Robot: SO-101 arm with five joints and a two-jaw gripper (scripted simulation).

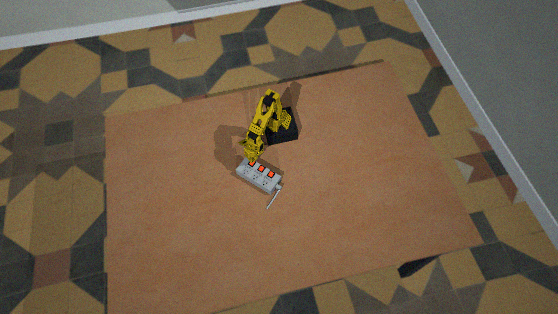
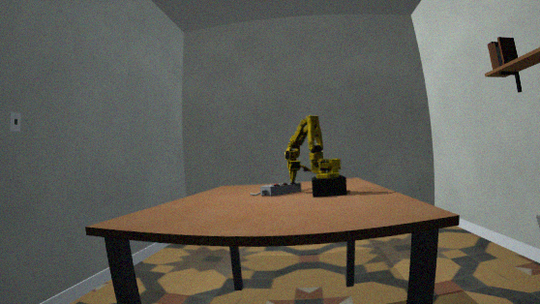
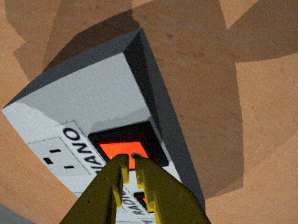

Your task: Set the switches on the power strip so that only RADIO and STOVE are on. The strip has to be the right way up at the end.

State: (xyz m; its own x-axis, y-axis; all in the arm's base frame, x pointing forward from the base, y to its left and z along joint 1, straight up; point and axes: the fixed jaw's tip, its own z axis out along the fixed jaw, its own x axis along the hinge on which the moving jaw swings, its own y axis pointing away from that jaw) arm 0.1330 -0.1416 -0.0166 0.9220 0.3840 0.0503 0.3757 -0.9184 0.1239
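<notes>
Power strip (image 1: 259, 176) on wooden table (image 1: 350, 200)

so we've got a little yellow arm (image 2: 310, 145) here, chunky boxy links with black bits showing at the joints. it sits on a plain black block base (image 2: 339, 190), middle of the exterior frame. from the top view the yellow shell has a perforated-looking side plate near the base. the gripper (image 3: 131, 163) is two long mustard-yellow fingers, flat-sided and tapering to thin tips, filling the bottom of the wrist frame.
</notes>
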